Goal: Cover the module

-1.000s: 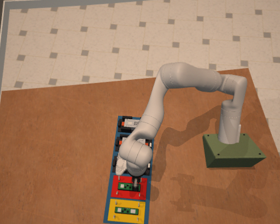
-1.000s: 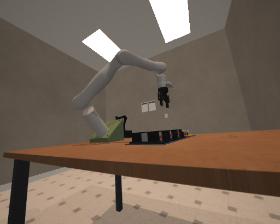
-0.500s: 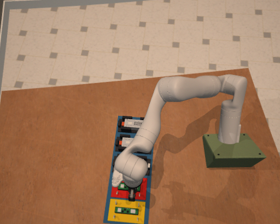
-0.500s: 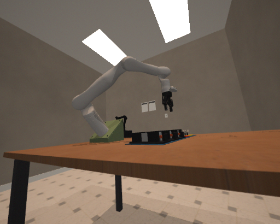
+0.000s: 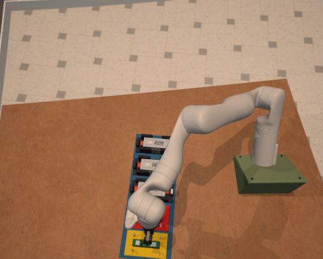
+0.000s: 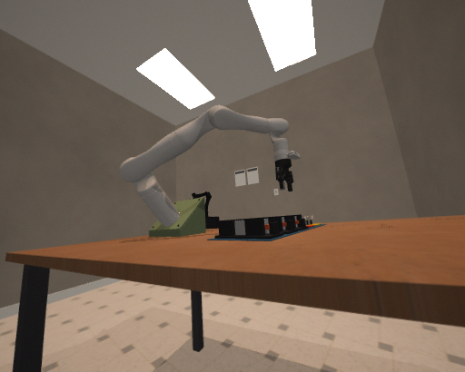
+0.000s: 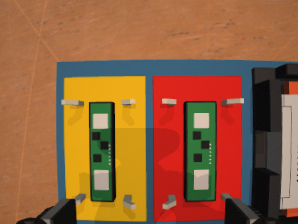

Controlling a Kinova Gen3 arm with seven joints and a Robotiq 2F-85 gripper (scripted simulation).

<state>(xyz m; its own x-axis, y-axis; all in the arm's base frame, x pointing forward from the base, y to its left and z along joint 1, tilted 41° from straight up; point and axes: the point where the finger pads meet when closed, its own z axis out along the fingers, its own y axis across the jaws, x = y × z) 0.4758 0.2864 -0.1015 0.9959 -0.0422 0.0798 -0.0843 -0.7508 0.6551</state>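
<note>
The yellow base plate carries a narrow green module with small grey posts around it. It also shows in the overhead view. Beside it a red plate carries a wider green module. Three white covers sit in black holders on the blue mat: the far one, the middle one, and the near one, which is partly hidden by the arm. My gripper hangs open and empty high above the two plates; its fingertips show at the bottom of the wrist view.
The blue mat holds the plates and holders in one row. The green arm base stands to the right of it. The nearest holder is at the right edge of the wrist view.
</note>
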